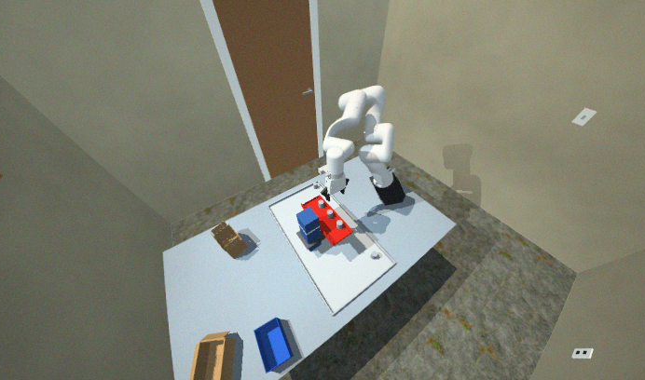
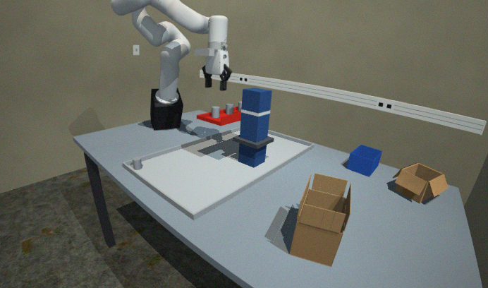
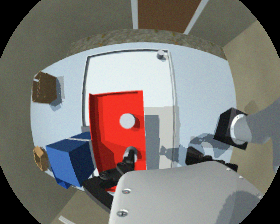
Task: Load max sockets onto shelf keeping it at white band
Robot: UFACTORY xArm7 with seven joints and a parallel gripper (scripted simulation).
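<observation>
Plain wall behind, three sockets (image 1: 329, 213) (image 2: 215, 111) (image 3: 127, 121) sat on the red shelf (image 1: 336, 234) (image 2: 221, 121) (image 3: 111, 115), two off at tray ends; gripper (image 1: 335, 192) (image 2: 216, 85) was wide open, empty. Maybe one more to try?

A red shelf (image 1: 335, 235) (image 2: 221, 121) (image 3: 111, 111) bears plain grey sockets (image 1: 339, 223) (image 2: 215, 111) (image 3: 127, 120); the blue post (image 1: 308, 219) (image 2: 254, 125) (image 3: 71, 161) wears a single white band (image 1: 313, 228) (image 2: 255, 113); the robot arm (image 1: 353, 106) (image 2: 168, 68) is white, its gripper fingers (image 1: 325, 193) (image 2: 223, 85) black; the cardboard boxes (image 1: 212, 359) (image 1: 227, 239) (image 2: 319, 236) (image 2: 413, 182) are tan-brown

Red shelf (image 1: 336, 234) (image 2: 221, 121) (image 3: 108, 107), level, three upright sockets (image 1: 329, 213) (image 2: 229, 109) (image 3: 127, 120)
</observation>
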